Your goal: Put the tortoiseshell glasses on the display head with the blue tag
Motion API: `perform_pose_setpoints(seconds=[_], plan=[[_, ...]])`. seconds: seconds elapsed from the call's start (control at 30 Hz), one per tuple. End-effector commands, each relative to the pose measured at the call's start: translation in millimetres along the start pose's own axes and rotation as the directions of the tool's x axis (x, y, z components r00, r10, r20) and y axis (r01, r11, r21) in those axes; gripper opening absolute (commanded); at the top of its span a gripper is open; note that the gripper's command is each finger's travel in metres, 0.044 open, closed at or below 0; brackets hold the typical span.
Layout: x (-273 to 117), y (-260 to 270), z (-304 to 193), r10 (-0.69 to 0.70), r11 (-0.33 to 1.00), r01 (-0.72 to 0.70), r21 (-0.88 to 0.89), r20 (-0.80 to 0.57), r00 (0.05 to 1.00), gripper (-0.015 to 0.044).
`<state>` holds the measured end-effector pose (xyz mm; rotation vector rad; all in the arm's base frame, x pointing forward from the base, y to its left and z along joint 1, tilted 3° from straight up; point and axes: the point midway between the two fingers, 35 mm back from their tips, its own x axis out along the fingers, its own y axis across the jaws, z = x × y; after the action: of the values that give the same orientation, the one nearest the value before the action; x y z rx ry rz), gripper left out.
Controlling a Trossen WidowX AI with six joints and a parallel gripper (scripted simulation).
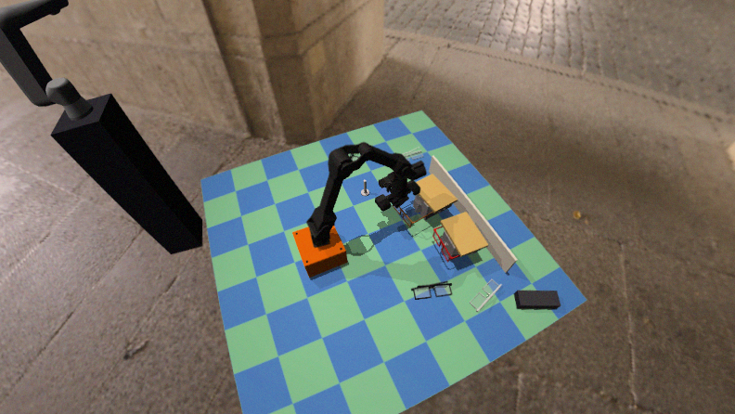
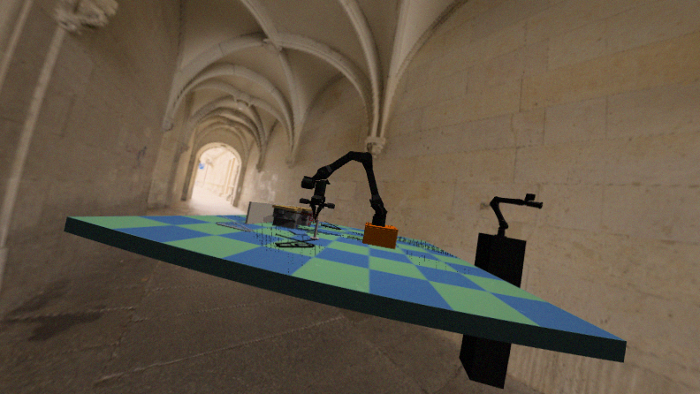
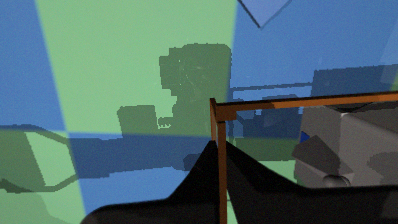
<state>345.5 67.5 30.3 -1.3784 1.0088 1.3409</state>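
My gripper (image 3: 216, 146) (image 2: 315, 218) is shut on the tortoiseshell glasses (image 3: 222, 175) (image 1: 405, 217), at a corner of their brown frame. In the wrist view one temple reaches right, across the upper edge of the grey display head with the blue tag (image 3: 360, 135) (image 1: 435, 192). The blue tag (image 3: 304, 136) shows on that head's side. The glasses are in front of the head, held above the mat; whether they touch it is unclear, and the far temple is hidden. The other head (image 1: 464, 234) stands beside it, with red glasses (image 1: 438, 244) at its front.
A pale upright board (image 1: 475, 215) stands behind both heads. Black glasses (image 1: 431, 291), white glasses (image 1: 485, 295) and a black box (image 1: 536, 299) lie on the near side. A small white post (image 1: 365, 188) stands left of my gripper. Pale glasses (image 1: 413, 153) lie at the far side.
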Motion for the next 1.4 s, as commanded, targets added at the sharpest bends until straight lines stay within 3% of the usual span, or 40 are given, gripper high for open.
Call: perform_pose_setpoints(seconds=[0.0, 1.37], plan=[[-1, -6, 0, -0.002, 1.0, 0.002, 0.004, 0.003, 1.0, 0.0], [-1, -67, 0, -0.008, 1.0, 0.008, 0.004, 0.003, 1.0, 0.0]])
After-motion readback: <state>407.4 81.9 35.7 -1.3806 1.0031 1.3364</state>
